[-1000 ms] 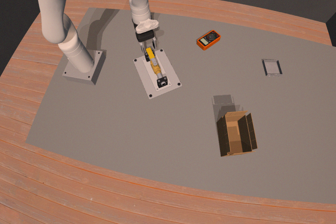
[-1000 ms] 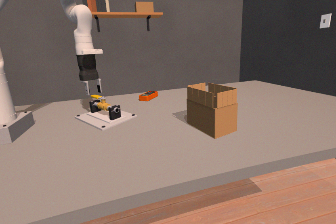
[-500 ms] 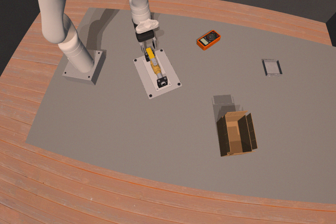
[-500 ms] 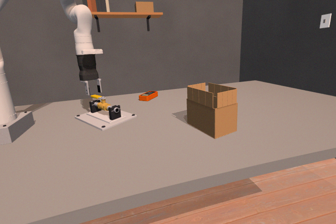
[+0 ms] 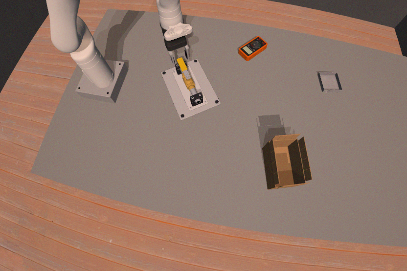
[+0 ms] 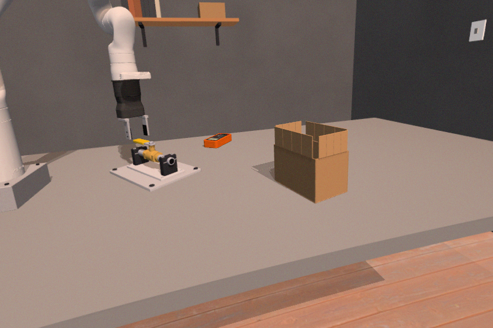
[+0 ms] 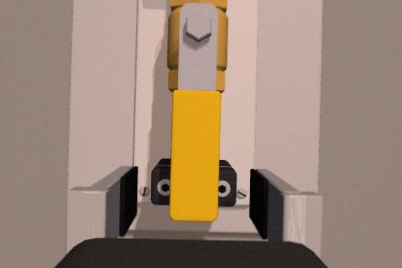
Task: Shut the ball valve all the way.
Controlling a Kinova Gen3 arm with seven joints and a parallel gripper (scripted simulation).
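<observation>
The ball valve (image 5: pixel 187 80) (image 6: pixel 153 156) (image 7: pixel 175 34) has a brass body clamped between black blocks on a white base plate (image 5: pixel 207 80) (image 6: pixel 143 178) (image 7: pixel 105 80). Its yellow handle (image 5: pixel 180 64) (image 6: pixel 141 141) (image 7: pixel 195 153) lies along the pipe line and points toward the arm. My gripper (image 5: pixel 178 56) (image 6: pixel 136 134) (image 7: pixel 194 192) is open and points straight down just above the free end of the handle. In the wrist view one finger stands on each side of the handle tip, with a gap on both sides. Nothing is between the fingers.
An orange multimeter (image 5: pixel 252 48) (image 6: pixel 217 140) lies behind and to the right of the valve. An open cardboard box (image 5: pixel 286 162) (image 6: pixel 312 171) stands to the right front. A small clear tray (image 5: pixel 328 80) lies at the far right. The arm's base (image 5: pixel 98 84) (image 6: pixel 20 184) is on the left.
</observation>
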